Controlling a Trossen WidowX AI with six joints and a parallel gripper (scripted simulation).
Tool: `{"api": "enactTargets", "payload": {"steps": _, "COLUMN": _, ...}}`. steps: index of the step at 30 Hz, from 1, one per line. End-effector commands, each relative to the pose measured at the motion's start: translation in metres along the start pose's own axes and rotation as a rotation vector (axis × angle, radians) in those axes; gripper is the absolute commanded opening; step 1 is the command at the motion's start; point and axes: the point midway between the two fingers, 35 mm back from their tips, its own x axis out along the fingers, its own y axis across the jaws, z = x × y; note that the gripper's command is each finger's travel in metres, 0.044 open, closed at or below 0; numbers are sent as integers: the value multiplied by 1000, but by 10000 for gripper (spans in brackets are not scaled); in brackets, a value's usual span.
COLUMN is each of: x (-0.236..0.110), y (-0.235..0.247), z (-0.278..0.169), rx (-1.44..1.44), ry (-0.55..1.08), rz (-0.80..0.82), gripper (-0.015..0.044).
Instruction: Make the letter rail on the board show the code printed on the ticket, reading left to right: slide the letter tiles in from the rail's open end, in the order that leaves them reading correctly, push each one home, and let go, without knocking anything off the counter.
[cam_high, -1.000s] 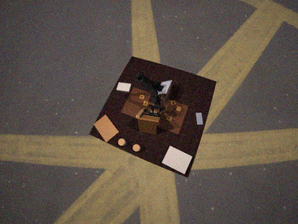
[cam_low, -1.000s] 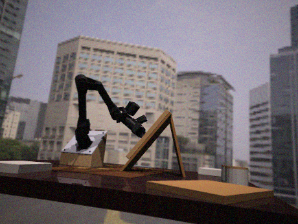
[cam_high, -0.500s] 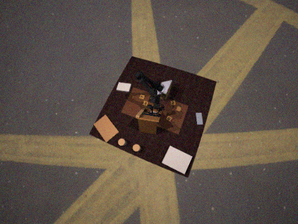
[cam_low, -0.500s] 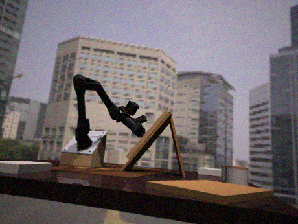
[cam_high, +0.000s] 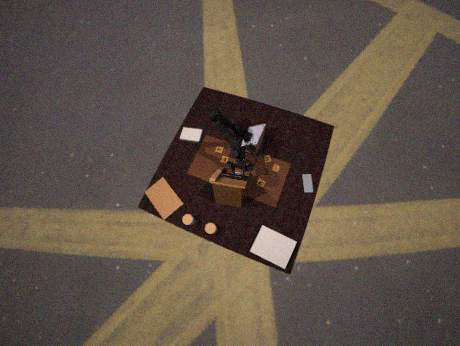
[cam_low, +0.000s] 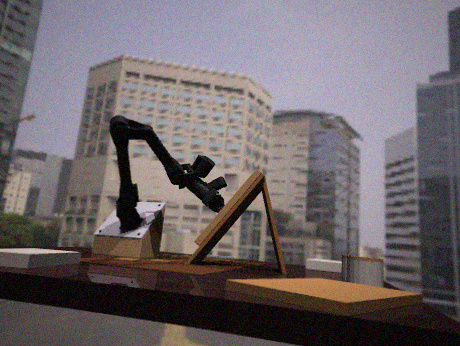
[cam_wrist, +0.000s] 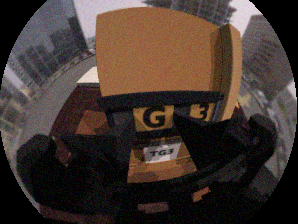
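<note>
A sloped wooden board (cam_high: 230, 195) (cam_low: 230, 212) (cam_wrist: 153, 50) stands on the mat (cam_high: 200, 167) in front of the arm. A dark letter rail (cam_wrist: 113, 106) runs across it in the wrist view. My gripper (cam_high: 235, 171) (cam_low: 217, 202) (cam_wrist: 153, 116) is at the board's face, shut on a tile marked G (cam_wrist: 156, 117) that sits in the rail. A second tile (cam_wrist: 201, 111) sits in the rail just right of it; its letter is blurred. A small white ticket (cam_wrist: 160, 153) shows just below the G tile; its print is unreadable. Several loose tiles (cam_high: 218, 149) (cam_high: 267, 159) lie on the mat.
On the dark counter (cam_high: 300, 145) lie a white slab (cam_high: 273, 246), an orange slab (cam_high: 163, 197) (cam_low: 320, 295), two round discs (cam_high: 187, 219) (cam_high: 210, 228), a small white pad (cam_high: 191, 134) and a grey block (cam_high: 307, 183). The arm's base (cam_high: 256, 134) (cam_low: 127, 235) stands behind the board.
</note>
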Motion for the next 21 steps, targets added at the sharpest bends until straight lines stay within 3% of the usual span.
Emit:
{"api": "enactTargets", "payload": {"steps": 1, "x": 0, "y": -3, "z": -1, "rx": -5, "ry": 2, "rz": 3, "gripper": 0}}
{"api": "enactTargets", "payload": {"steps": 21, "x": 0, "y": -16, "z": -1, "rx": -6, "ry": 2, "rz": 3, "gripper": 0}}
